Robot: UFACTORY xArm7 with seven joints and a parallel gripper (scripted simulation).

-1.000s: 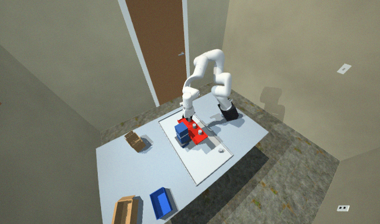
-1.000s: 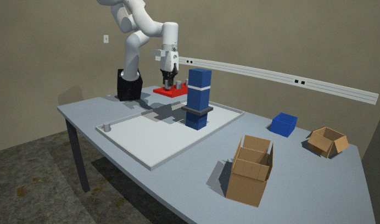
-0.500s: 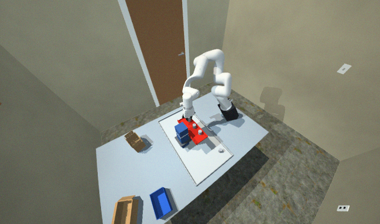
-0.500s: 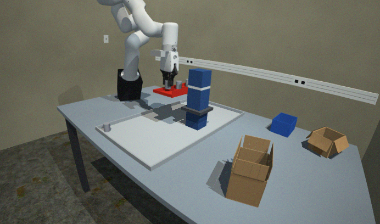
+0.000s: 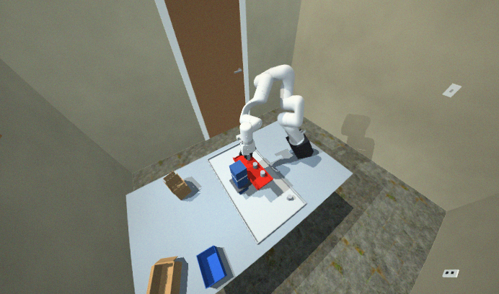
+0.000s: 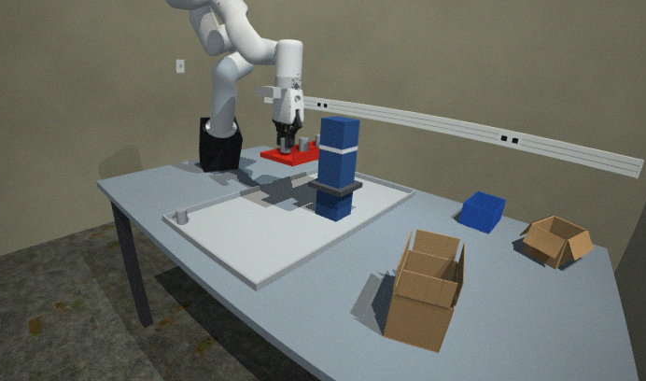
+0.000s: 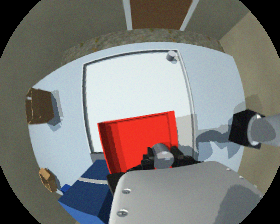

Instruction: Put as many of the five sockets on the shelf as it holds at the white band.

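Note:
A blue post (image 5: 238, 171) (image 6: 337, 136) with a white band (image 6: 338, 149) stands on a white board (image 5: 266, 215) (image 6: 249, 241) (image 7: 136, 85). A red rimmed shelf (image 5: 260, 181) (image 6: 287, 157) (image 7: 136, 140) juts from the post at about the height of the band. Two grey sockets (image 5: 255, 165) (image 5: 262, 173) (image 6: 303, 143) stand on it. My gripper (image 5: 246, 156) (image 6: 285, 142) (image 7: 160, 154) is shut on a third grey socket (image 7: 163, 154), low over the shelf's end nearest the arm base. Another socket (image 5: 290, 197) (image 6: 181, 216) (image 7: 172, 56) stands on the board's corner. A grey collar (image 6: 337, 188) rings the post lower down.
The black arm base (image 5: 301, 148) (image 6: 219, 148) stands behind the board. A small cardboard box (image 5: 177, 184) (image 6: 557, 241) (image 7: 41, 105), a tall open carton (image 5: 164, 275) (image 6: 427, 289) and a blue bin (image 5: 211, 266) (image 6: 481, 211) stand on the table away from the board.

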